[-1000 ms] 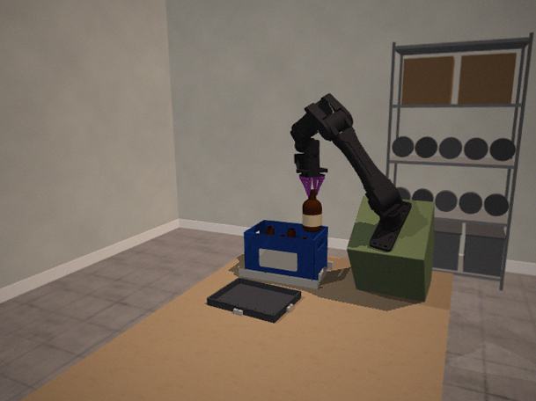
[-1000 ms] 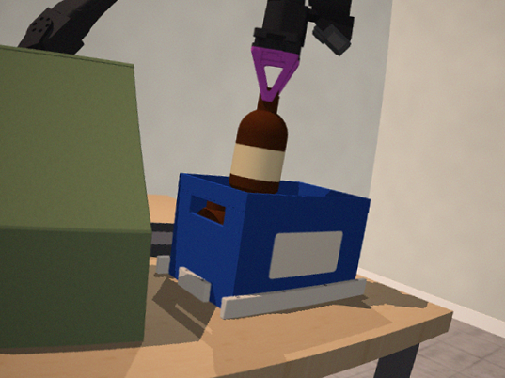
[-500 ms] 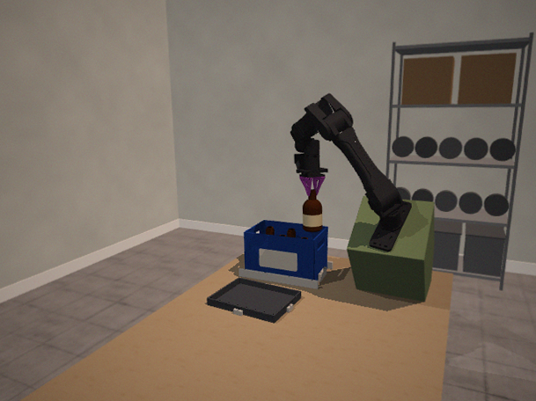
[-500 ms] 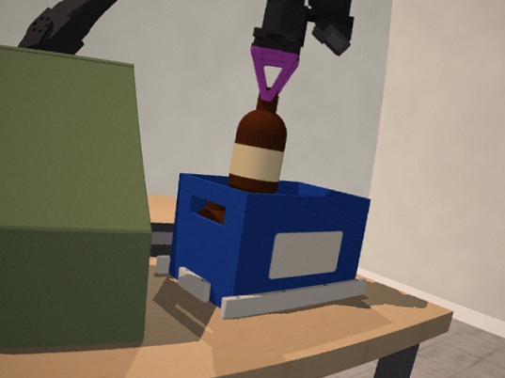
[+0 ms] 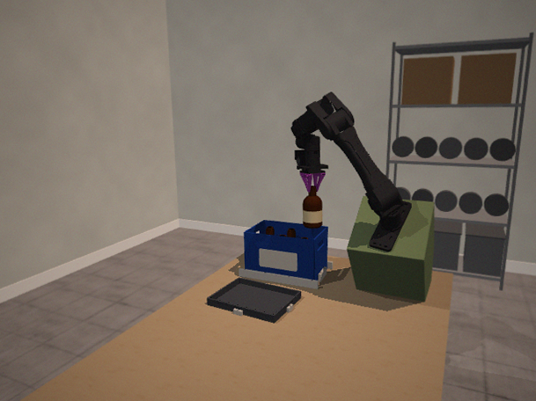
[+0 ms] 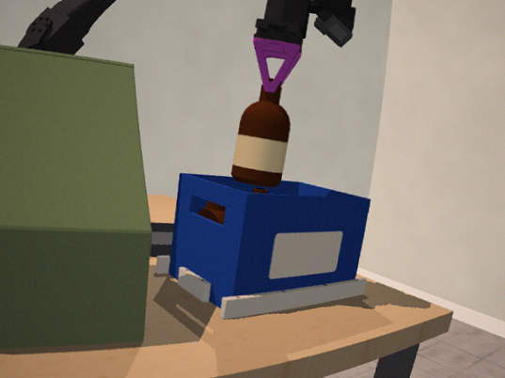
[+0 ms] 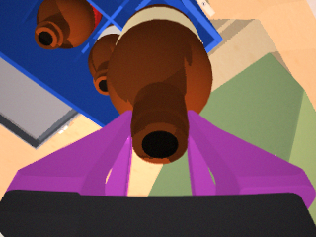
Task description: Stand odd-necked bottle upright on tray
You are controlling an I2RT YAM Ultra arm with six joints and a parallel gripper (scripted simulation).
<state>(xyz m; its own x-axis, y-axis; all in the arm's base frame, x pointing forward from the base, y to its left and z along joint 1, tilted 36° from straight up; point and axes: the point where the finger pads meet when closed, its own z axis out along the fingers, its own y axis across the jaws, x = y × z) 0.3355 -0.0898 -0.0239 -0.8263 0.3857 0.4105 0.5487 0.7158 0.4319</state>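
My gripper (image 5: 312, 188) (image 6: 270, 87) (image 7: 159, 119) is shut on the neck of a brown bottle with a cream label (image 5: 312, 208) (image 6: 264, 124) (image 7: 158, 64). The bottle hangs upright, its base about level with or just above the rim of the blue crate (image 5: 317, 255) (image 6: 205, 248) (image 7: 84, 111), over the end nearest the green block. Other brown bottles stand in the crate; in the wrist view one (image 7: 74, 22) is at the upper left and another (image 7: 99, 61) is partly hidden behind the held bottle. The dark tray (image 5: 253, 296) (image 7: 30, 104) holds nothing in the top view. Neck differences cannot be told.
Light grey strips (image 5: 278, 278) (image 6: 295, 299) lie along the crate's foot. The tray lies in front of the crate in the top view, with small light blocks (image 5: 237, 311) at its edge. The green block (image 5: 388, 271) (image 6: 43, 273) carries the arm's base beside the crate.
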